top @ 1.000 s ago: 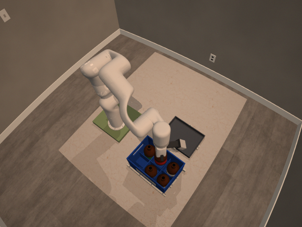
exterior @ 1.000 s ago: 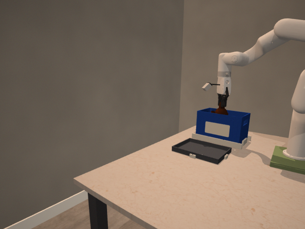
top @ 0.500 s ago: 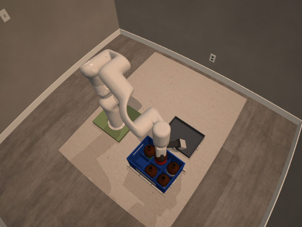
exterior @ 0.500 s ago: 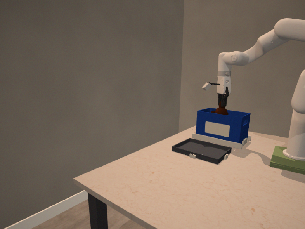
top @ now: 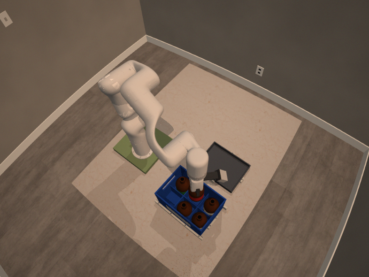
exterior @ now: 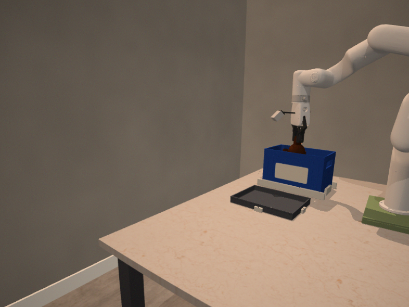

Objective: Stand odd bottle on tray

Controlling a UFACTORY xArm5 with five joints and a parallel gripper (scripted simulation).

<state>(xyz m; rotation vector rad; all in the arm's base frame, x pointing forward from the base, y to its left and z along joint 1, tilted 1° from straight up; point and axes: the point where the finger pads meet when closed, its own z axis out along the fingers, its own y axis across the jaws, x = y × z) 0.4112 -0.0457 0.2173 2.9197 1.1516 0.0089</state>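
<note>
A blue crate (top: 190,202) stands on the table and also shows in the exterior view (exterior: 298,167). Several brown bottles stand in its cells, among them one at the back left (top: 181,183), one at the front left (top: 184,208) and one at the right (top: 211,204). My gripper (exterior: 298,132) is shut on the neck of a brown bottle with a red label (top: 196,194), upright. Its shoulder (exterior: 296,148) rises above the crate's rim. The dark tray (top: 227,170) (exterior: 270,201) lies flat beside the crate, empty.
The arm's green base plate (top: 142,149) sits left of the crate. A small white box on a bracket (exterior: 277,115) sticks out from the wrist over the tray side. One crate cell at the left (top: 171,196) is empty. The table edge is near in the exterior view.
</note>
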